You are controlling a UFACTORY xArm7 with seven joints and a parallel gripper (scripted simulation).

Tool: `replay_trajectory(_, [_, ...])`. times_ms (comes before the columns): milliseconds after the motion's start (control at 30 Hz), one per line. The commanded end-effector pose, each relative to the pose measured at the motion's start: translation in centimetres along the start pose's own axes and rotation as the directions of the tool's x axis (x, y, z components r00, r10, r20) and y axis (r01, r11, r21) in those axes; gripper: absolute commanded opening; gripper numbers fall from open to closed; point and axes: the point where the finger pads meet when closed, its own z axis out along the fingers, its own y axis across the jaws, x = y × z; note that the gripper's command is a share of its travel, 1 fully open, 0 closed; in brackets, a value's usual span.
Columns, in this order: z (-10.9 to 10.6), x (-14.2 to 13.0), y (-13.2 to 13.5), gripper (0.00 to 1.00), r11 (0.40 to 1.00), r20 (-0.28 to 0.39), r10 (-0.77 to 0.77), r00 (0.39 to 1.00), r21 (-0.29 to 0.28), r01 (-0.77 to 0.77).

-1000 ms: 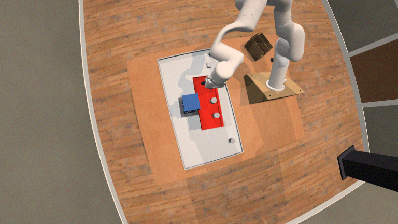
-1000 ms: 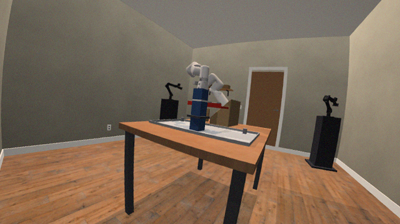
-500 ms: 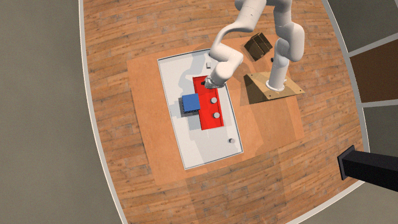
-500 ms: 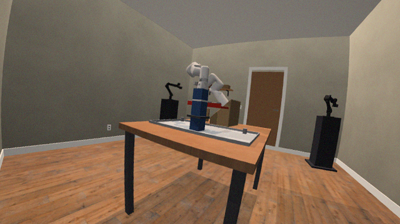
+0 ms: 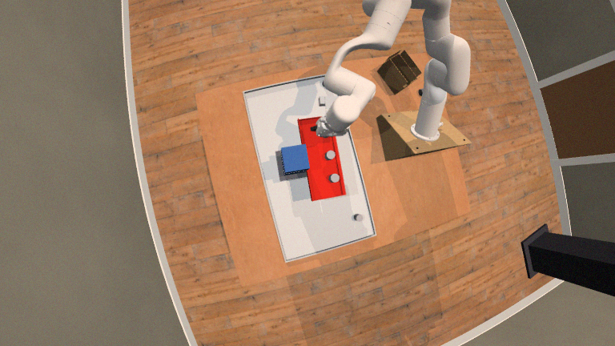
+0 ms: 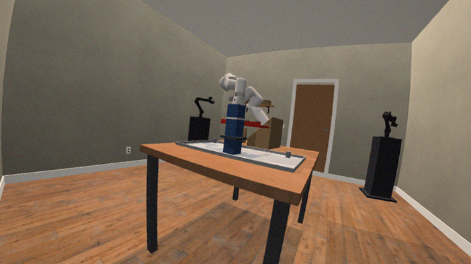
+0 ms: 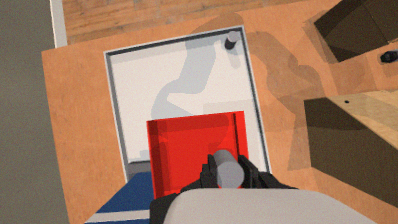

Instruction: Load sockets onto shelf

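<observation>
Socket point(image 7: 228, 169) clamped between fingers, above shelf point(image 7: 190, 145)

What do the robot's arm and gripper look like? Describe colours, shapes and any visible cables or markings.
The arm is smooth, glossy white, built of rounded tubular links with bulbous joints, on a round flange. The gripper has dark, almost black fingers. No cables or markings show.

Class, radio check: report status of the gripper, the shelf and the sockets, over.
Gripper shut on grey cylindrical socket, above red rimmed shelf. Two sockets on shelf. Two on white tray. Nothing obstructing.
</observation>
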Motion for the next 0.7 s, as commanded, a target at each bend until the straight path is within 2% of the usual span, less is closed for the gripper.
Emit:
replay_trajectory(0, [-0.08, -0.09, -0.11, 0.00, 1.000, 0.002, 0.000, 1.000, 0.004, 0.000])
replay_trajectory(667, [0.31, -0.10, -0.11, 0.00, 1.000, 0.002, 0.000, 1.000, 0.004, 0.000])
